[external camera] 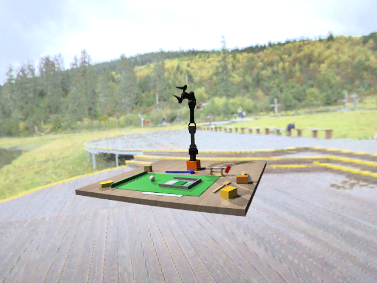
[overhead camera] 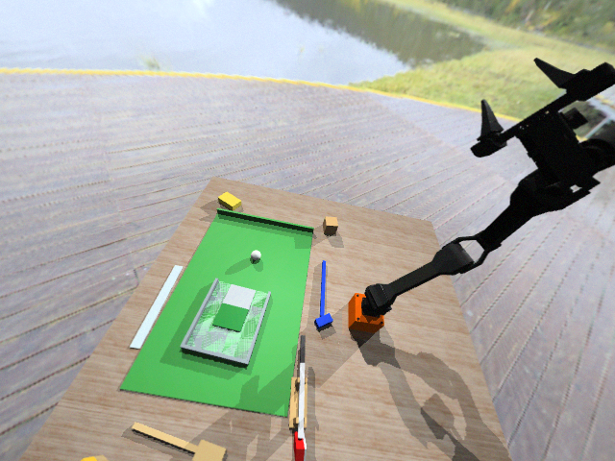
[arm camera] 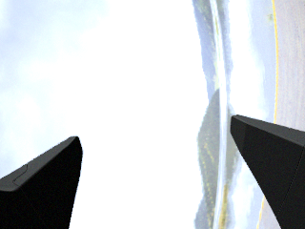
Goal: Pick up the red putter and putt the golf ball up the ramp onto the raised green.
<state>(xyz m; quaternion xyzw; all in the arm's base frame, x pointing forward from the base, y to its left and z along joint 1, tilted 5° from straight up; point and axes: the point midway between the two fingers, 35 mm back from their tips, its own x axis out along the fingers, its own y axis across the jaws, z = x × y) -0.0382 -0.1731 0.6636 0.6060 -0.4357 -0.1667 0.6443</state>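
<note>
High above the worktop, at two o'clock in the top view:
Fingers: the gripper [overhead camera: 521, 96] stood raised, its two black fingers [overhead camera: 489, 121] spread wide with nothing between them; the wrist view [arm camera: 155, 172] showed only sky and distant shoreline in the gap.
Arm: the black arm [overhead camera: 436, 268] rose nearly straight up from an orange base block [overhead camera: 364, 320] near the worktop's three o'clock edge.
Worktop: a wooden board [overhead camera: 406, 397] carried all the things.
Red putter: it lay on a small wooden stand [overhead camera: 297, 401] at six o'clock, along the mat's edge, red head [overhead camera: 299, 444] nearest the camera, white-and-dark shaft [overhead camera: 301, 362] pointing toward twelve; well apart from the fingers.
Golf ball: the white ball [overhead camera: 256, 254] sat on the green mat [overhead camera: 198, 367], toward twelve o'clock of the ramp.
Ramp and raised green: a grey-walled frame [overhead camera: 258, 322] at the mat's middle held a pale ramp [overhead camera: 239, 296] meeting a green square [overhead camera: 231, 317].
Blue putter: it [overhead camera: 323, 298] lay between mat and base block.
Other things: a yellow block [overhead camera: 229, 200] and a tan cube [overhead camera: 330, 225] at twelve o'clock, a white strip [overhead camera: 156, 307] at nine, a tan mallet [overhead camera: 184, 441] at seven.
</note>
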